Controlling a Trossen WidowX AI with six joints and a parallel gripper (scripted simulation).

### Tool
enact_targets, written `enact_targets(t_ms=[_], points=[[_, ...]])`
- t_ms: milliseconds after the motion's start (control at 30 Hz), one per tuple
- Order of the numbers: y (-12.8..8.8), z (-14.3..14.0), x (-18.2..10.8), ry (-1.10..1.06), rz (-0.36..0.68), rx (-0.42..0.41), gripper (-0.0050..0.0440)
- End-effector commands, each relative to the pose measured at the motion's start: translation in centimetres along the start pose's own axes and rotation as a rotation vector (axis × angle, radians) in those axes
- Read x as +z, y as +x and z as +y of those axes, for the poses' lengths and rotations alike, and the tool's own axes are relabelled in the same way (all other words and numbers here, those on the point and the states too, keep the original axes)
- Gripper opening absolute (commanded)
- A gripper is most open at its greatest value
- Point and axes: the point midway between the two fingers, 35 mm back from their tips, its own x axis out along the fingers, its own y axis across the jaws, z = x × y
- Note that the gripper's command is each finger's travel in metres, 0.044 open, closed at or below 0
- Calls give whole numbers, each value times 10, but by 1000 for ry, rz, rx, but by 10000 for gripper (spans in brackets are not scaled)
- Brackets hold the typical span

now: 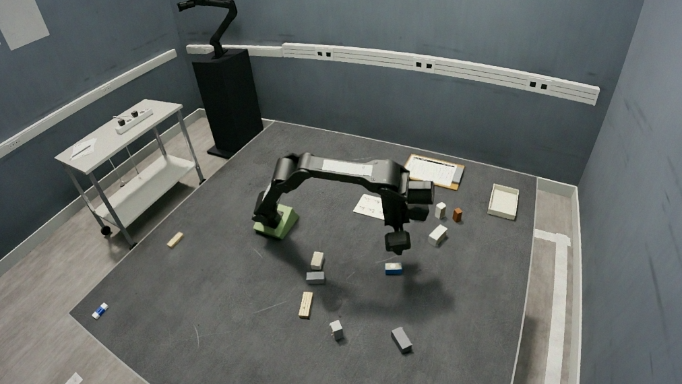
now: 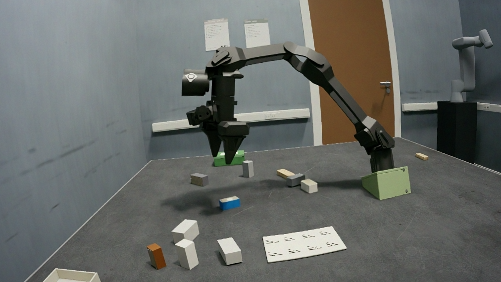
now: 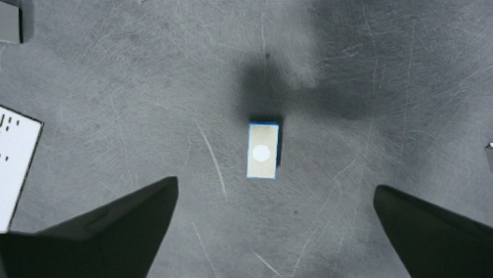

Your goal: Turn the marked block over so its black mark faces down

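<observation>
The marked block (image 1: pixel 393 268) (image 2: pixel 229 202) (image 3: pixel 262 150) is a small blue block lying flat on the grey table. Its pale top face carries a white round spot; no black mark shows. My gripper (image 1: pixel 397 248) (image 2: pixel 224 159) (image 3: pixel 275 189) hangs high above the block, pointing straight down, fingers wide open and empty. In the wrist view the block lies between and just ahead of the two dark fingertips.
Several white, grey and wooden blocks are scattered around, such as a white one (image 1: pixel 437 234) (image 2: pixel 184 230) and a grey one (image 1: pixel 315 277) (image 2: pixel 294 179). A printed sheet (image 2: pixel 303 243) (image 3: pixel 15 162) lies nearby. The green arm base (image 1: pixel 276 221) (image 2: pixel 386 182) stands to the side.
</observation>
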Motion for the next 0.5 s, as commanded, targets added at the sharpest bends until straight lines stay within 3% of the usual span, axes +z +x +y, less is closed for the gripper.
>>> enact_targets(t_ms=[0, 467], points=[[-9, -2, 0, 9, 67, 2, 440], [-12, -3, -3, 10, 108, 5, 440]])
